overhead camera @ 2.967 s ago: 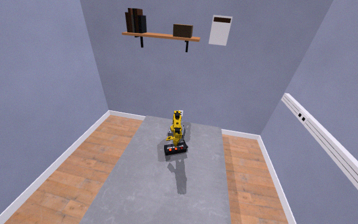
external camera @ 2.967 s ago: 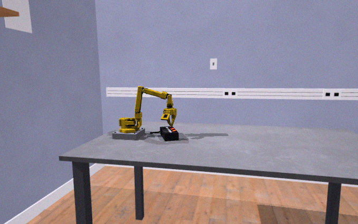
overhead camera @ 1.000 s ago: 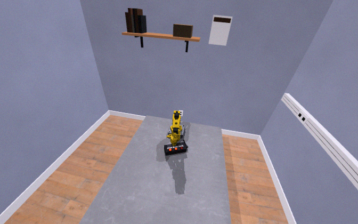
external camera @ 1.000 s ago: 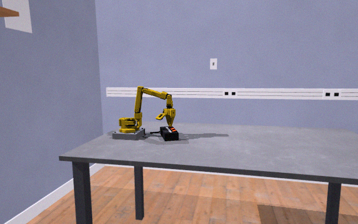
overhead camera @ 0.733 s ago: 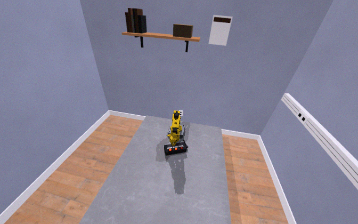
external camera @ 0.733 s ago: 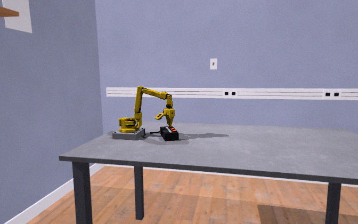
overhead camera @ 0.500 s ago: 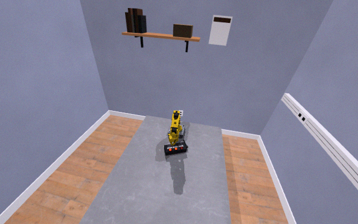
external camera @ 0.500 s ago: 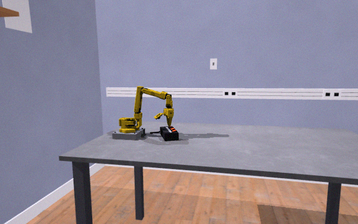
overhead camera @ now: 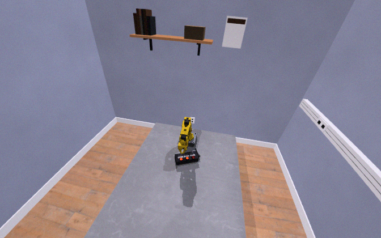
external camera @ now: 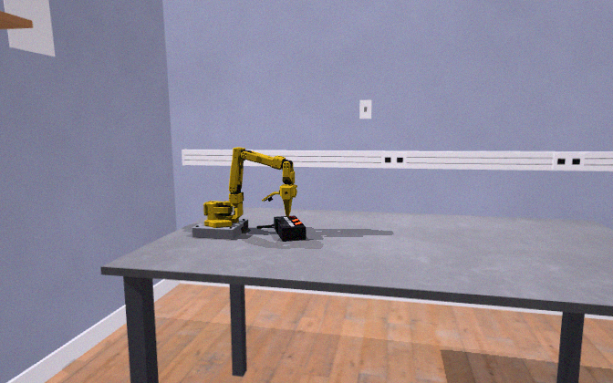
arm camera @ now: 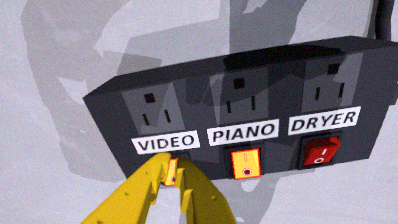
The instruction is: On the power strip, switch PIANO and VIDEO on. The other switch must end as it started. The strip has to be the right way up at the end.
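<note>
The black rectangular power strip [arm camera: 240, 110] lies on the grey stone-like desk [external camera: 442, 256], right way up, just beside the grey base plate [external camera: 199, 232] of the yellow arm. The yellow gripper [arm camera: 172, 182] comes from 6 o'clock in the wrist view, its two fingers pressed together with nothing held between them, and its tip is on the VIDEO switch [arm camera: 171, 172], which the fingers mostly cover. From the tip, the bright orange-yellow PIANO switch [arm camera: 245, 163] is at about 3 o'clock, and the darker red DRYER switch [arm camera: 321, 151] is further the same way. Only the wrist view lets one read the three white labels and see the sockets above them. The exterior view shows the gripper pointing straight down onto the strip, and the black cable [external camera: 264, 226] going toward the base. In the top view the switches are only three small red dots [overhead camera: 186, 158].
</note>
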`<action>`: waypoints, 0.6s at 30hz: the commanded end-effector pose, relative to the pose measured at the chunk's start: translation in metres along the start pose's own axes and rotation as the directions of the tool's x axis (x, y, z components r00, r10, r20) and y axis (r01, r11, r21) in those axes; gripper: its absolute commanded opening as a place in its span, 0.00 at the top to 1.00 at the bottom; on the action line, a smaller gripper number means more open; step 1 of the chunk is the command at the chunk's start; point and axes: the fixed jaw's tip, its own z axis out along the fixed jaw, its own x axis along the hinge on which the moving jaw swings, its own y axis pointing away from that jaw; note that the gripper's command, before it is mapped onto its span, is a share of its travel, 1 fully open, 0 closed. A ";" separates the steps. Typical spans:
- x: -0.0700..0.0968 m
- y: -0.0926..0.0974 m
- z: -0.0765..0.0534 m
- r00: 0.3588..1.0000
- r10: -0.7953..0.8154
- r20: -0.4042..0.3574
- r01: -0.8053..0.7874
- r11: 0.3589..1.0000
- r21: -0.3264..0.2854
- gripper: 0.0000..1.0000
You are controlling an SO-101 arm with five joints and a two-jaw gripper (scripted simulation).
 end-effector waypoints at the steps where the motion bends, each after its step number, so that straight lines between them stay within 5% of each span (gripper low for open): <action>1: -0.002 0.005 -0.004 0.986 0.165 -0.008 -0.165 0.986 0.002 1.00; 9: -0.006 0.011 -0.006 0.912 0.410 -0.008 -0.410 0.912 0.005 1.00; 18: -0.012 0.020 -0.009 0.673 0.739 -0.005 -0.739 0.673 0.007 1.00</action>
